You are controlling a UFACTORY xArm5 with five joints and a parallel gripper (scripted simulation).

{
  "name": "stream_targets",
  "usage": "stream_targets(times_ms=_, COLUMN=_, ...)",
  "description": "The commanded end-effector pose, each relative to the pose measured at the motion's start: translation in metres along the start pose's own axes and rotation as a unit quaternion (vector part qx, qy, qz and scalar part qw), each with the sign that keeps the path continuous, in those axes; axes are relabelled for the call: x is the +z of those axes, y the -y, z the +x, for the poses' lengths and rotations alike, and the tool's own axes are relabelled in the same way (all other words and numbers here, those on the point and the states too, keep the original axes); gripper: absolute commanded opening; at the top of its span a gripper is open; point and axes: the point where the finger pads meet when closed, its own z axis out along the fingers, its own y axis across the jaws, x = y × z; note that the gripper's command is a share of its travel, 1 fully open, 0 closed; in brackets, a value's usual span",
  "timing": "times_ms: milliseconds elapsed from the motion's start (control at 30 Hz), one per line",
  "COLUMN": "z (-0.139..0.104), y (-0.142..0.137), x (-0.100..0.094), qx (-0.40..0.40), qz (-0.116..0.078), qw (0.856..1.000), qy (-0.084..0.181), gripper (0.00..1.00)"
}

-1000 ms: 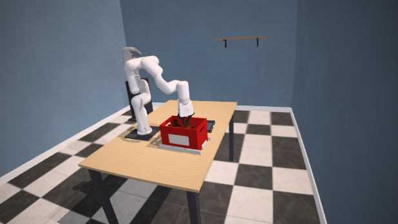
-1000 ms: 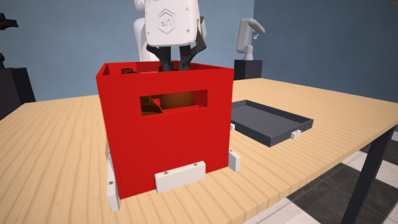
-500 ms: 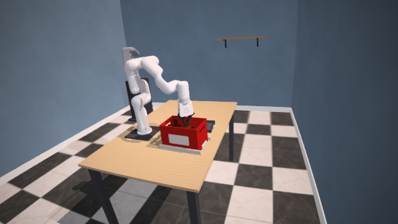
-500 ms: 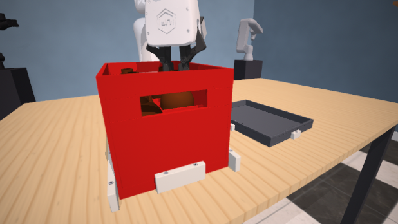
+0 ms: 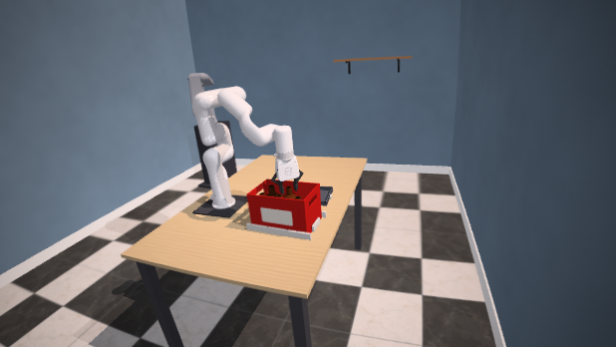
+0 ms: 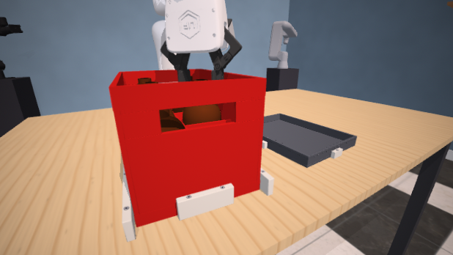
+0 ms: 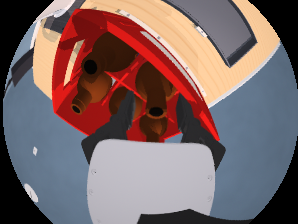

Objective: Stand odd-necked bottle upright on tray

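evidently, brown bottles (image 5: 272, 191) (image 6: 144, 80) (image 7: 91, 66) are kept in the red crate (image 5: 277, 215) (image 6: 190, 157) (image 7: 62, 95); over it the end effector (image 5: 289, 187) (image 6: 201, 76) (image 7: 156, 99) is held partly open, nothing gripped, a bottle neck (image 7: 156, 102) flanked by its fingers. right of the crate, the dark tray (image 5: 326, 195) (image 6: 304, 137) (image 7: 220, 30) is set on the worktop (image 5: 209, 249) (image 6: 73, 154) (image 7: 170, 27).

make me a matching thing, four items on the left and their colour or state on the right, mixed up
1. crate
2. tray
3. gripper
4. bottles in the crate

A. brown
B. open, fingers either side of a bottle neck
C. red, on the table
D. dark grey, no bottle on it

Pairs: 1-C, 2-D, 3-B, 4-A
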Motion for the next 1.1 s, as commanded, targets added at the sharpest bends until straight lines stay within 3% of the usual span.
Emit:
stream_targets(times_ms=0, z=-0.0009, y=-0.0008, x=-0.0014, qx=0.000, qz=-0.001, qw=1.000, qy=0.001, gripper=0.65)
stream_targets(times_ms=1067, z=-0.0007, y=-0.0009, x=-0.0050, qx=0.000, qz=-0.001, qw=1.000, qy=0.001, gripper=0.65)
